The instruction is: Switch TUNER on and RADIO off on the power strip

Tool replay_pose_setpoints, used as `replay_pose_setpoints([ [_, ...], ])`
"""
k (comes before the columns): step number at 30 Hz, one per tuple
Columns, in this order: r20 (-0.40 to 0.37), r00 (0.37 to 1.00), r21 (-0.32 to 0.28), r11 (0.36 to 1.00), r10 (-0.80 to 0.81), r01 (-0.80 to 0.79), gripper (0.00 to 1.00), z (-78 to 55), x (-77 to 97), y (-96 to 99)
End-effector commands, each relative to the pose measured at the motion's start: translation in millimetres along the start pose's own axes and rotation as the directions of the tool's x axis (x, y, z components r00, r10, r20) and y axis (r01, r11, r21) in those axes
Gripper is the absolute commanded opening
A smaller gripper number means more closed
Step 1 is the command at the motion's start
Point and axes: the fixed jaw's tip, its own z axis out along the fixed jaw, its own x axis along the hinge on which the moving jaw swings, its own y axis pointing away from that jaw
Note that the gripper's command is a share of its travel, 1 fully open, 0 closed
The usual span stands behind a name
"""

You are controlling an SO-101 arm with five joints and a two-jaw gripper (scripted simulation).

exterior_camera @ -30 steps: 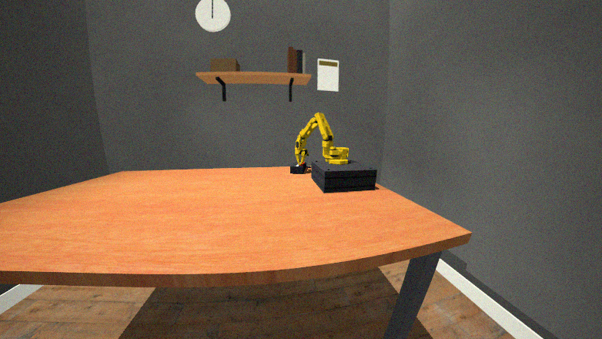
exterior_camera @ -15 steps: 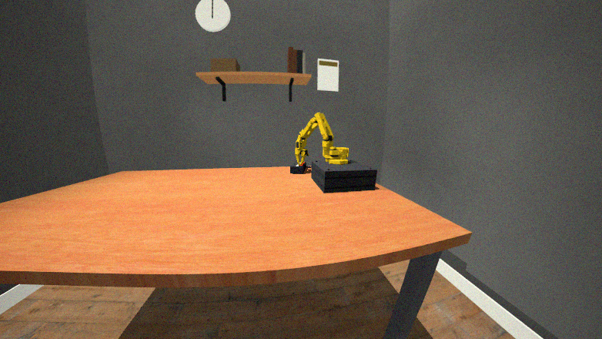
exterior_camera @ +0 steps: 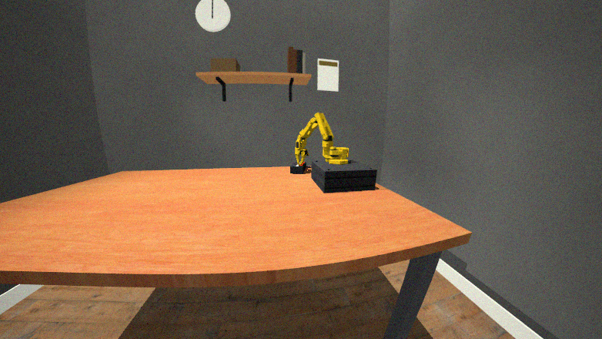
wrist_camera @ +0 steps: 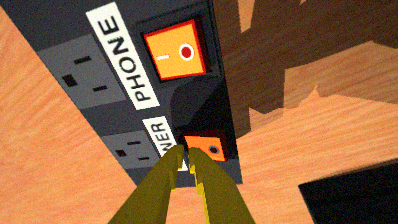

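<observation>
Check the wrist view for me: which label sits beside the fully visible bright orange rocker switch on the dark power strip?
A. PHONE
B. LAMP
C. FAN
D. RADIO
A: the white label next to the bright orange rocker switch on the dark power strip reads PHONE.
</observation>
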Motion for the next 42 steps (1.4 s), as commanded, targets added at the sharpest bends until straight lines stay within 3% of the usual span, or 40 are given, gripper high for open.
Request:
replay_pose_setpoints([
  [1, -0.028, 1.000, 0.077, 0.997, 0.012, -0.010, 0.00, 10.3, 4.8, -12.8],
  [15, -0.028, 1.000, 0.077, 0.997, 0.005, -0.003, 0.00, -10.6, 3.3, -4.8],
  [27, -0.028, 1.000, 0.077, 0.997, 0.010, -0.008, 0.00, -12.6, 1.4, -3.2],
  [31, -0.026, 0.999, 0.078, 0.996, 0.041, -0.039, 0.00, -12.5, -8.1, 1.3],
  [38, -0.018, 0.988, 0.080, 0.985, 0.154, -0.152, 0.00, -11.2, -44.1, 10.9],
  [40, -0.018, 0.988, 0.080, 0.985, 0.154, -0.152, 0.00, -11.2, -44.1, 10.9],
  [42, -0.015, 0.982, 0.081, 0.979, 0.190, -0.189, 0.00, -10.7, -55.8, 11.5],
])
